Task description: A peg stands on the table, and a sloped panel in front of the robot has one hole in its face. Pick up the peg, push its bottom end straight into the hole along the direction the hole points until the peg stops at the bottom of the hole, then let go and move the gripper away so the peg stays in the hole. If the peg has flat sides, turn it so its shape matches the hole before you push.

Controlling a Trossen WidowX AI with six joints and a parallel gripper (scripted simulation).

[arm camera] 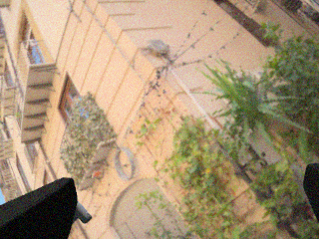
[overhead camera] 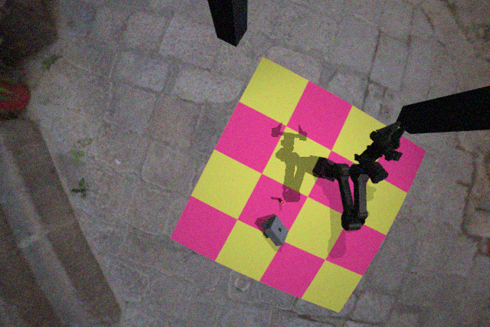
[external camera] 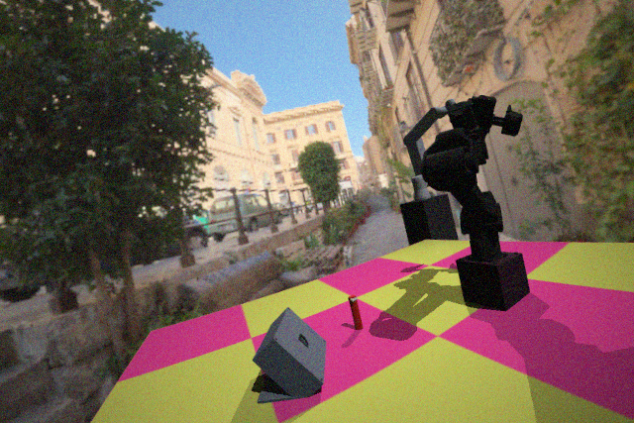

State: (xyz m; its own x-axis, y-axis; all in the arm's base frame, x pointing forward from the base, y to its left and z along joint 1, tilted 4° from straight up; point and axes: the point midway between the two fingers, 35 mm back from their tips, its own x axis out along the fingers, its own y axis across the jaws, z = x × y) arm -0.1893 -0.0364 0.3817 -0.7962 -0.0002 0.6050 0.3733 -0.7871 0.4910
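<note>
A small dark red peg (overhead camera: 281,201) (external camera: 355,313) with a pale spot at its top stands upright on the checkered mat. The grey sloped panel (overhead camera: 272,233) (external camera: 284,345) stands beyond it, seen from the arm. A small dark hole (overhead camera: 280,229) (external camera: 303,340) shows in its face, and nothing sticks out of it. Whether the peg has flat sides is too small to tell. My gripper (arm camera: 194,186) is open and empty, its two black fingers wide apart at the wrist view's edges. It is raised high above the mat, far from peg and panel, which are both outside the wrist view.
The pink and yellow checkered mat (overhead camera: 249,86) (external camera: 168,352) carries the black arm base (external camera: 488,279). Two black posts reach in near the mat's top and right edges in the top view. The arm's shadow falls close beside the peg.
</note>
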